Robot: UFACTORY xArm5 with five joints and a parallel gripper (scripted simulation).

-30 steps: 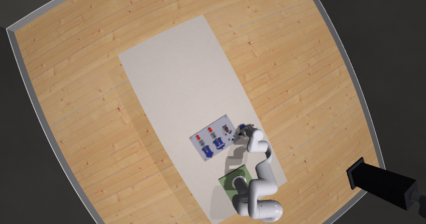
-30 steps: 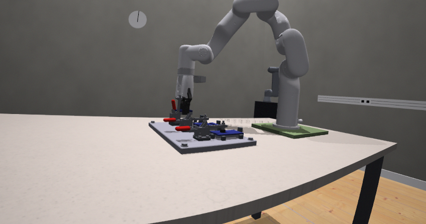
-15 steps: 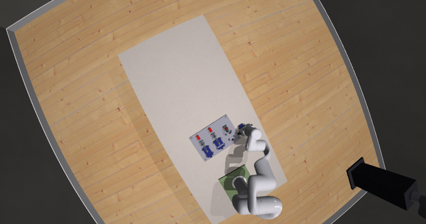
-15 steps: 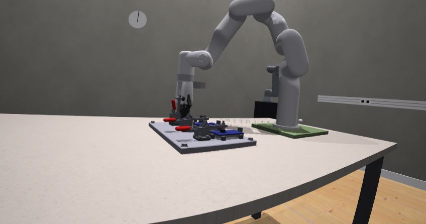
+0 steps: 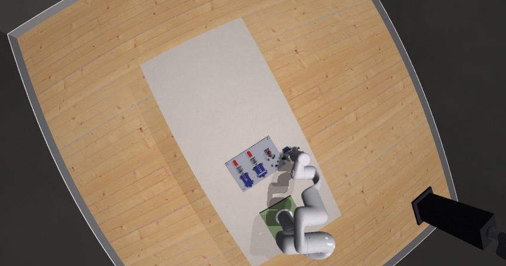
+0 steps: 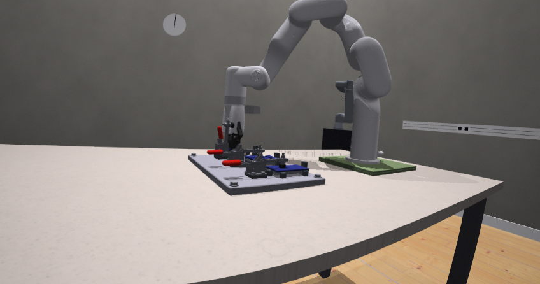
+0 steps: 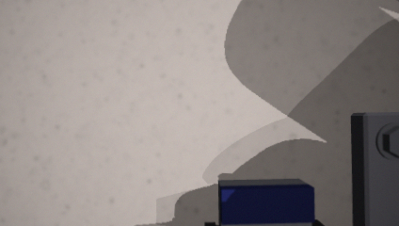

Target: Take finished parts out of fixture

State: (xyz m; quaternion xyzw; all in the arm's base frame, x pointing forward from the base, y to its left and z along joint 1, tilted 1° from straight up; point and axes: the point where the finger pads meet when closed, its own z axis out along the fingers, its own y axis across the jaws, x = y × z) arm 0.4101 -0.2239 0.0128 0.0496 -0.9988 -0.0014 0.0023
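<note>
beside the fixture plate [image 5: 230, 167] [image 6: 212, 173] [image 7: 374, 188], the gripper [image 5: 290, 153] [image 6: 234, 141] grips a blue part [image 5: 286, 149] [image 7: 266, 204], cut off in the wrist view, its visible long edge pointing toward the plate.

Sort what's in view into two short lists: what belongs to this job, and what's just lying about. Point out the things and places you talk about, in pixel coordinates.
Job:
- blue block in the black claw [image 6: 234, 144]
- grey fixture plate [image 5: 244, 157] [image 6: 212, 175] [image 7: 381, 188]
- red-handled metal clamps

Not the job:
- round white wall clock [image 6: 174, 24]
- black pedestal [image 6: 336, 139]
</note>
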